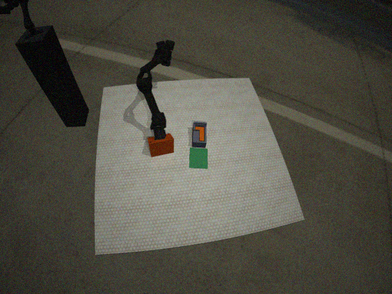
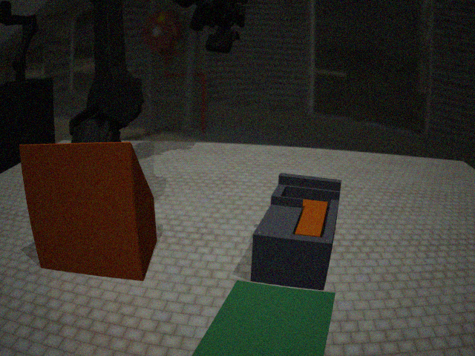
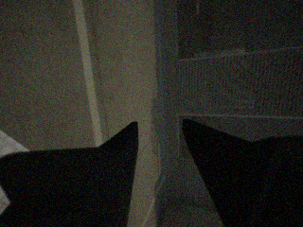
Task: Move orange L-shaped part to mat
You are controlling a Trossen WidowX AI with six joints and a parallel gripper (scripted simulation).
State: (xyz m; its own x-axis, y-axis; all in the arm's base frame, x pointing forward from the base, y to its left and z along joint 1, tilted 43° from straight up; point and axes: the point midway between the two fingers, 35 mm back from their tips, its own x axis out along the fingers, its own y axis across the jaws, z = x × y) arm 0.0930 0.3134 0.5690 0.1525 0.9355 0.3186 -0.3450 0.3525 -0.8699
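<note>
Top: orange part [image 1: 201,134] [image 2: 312,217], L-shaped.

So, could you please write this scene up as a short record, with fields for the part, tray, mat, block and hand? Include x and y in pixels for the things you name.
part: orange L-shaped part [image 1: 201,134] [image 2: 312,218], seated in the tray's pocket
tray: grey tray [image 1: 196,136] [image 2: 289,260], on the white surface
mat: green mat [image 1: 198,158] [image 2: 268,317], beside the tray, with no part on it
block: orange-red block [image 1: 161,147] [image 2: 82,207], by the arm's foot
hand: hand [image 3: 160,125], partly open, nothing between its fingers, away from the tray
</note>
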